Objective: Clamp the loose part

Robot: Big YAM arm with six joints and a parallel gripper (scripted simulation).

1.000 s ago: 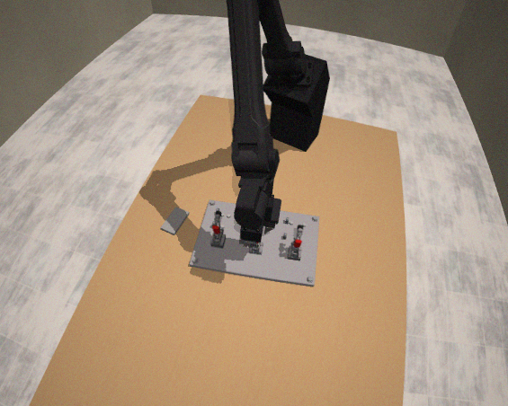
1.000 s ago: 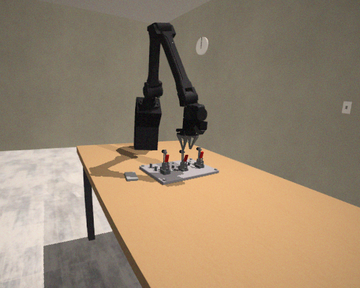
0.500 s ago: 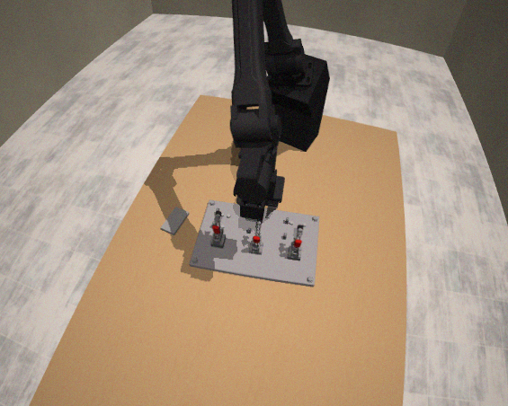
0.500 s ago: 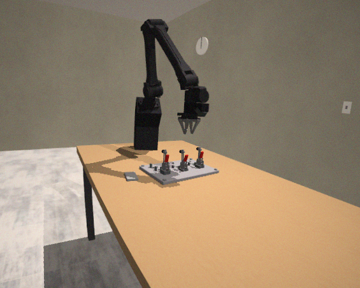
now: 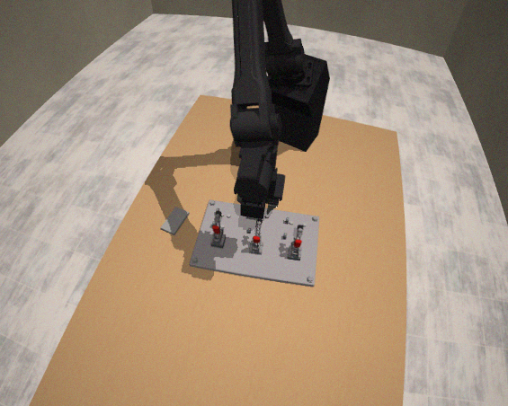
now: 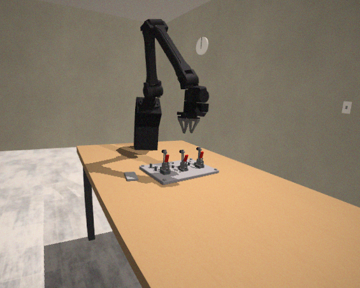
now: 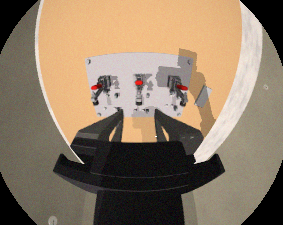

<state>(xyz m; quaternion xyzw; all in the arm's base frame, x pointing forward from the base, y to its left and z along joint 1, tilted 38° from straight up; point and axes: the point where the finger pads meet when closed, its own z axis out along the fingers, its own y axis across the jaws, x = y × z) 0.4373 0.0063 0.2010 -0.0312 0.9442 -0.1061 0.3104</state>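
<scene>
The loose part [image 5: 175, 220] [image 6: 130, 176] [image 7: 203, 96] is a flat grey rectangular plate lying on the table beside the fixture plate [image 5: 262, 271] [image 6: 192, 176] [image 7: 141, 61]. The fixture has three clamps with red handles: one nearest the part [image 5: 216, 229] [image 6: 167, 158] [image 7: 182, 87], a middle one [image 5: 256, 239] [image 6: 186, 158] [image 7: 138, 83] and a far one [image 5: 298, 243] [image 6: 201, 155] [image 7: 96, 87]. All three clamp bars stand raised. Small pads and blocks show in the nests; their exact layouts are too small to tell. My gripper [image 6: 188, 132] [image 7: 139, 112] is partly open and empty, high above the fixture's arm-side edge.
The arm's base [image 5: 304, 103] [image 6: 146, 130] stands behind the fixture on the wooden table [image 5: 253, 341] [image 6: 243, 229]. The loose part lies near the table's side edge. The raised clamps stand up from the plate as obstacles. The arm's shadow falls across the part's side of the fixture.
</scene>
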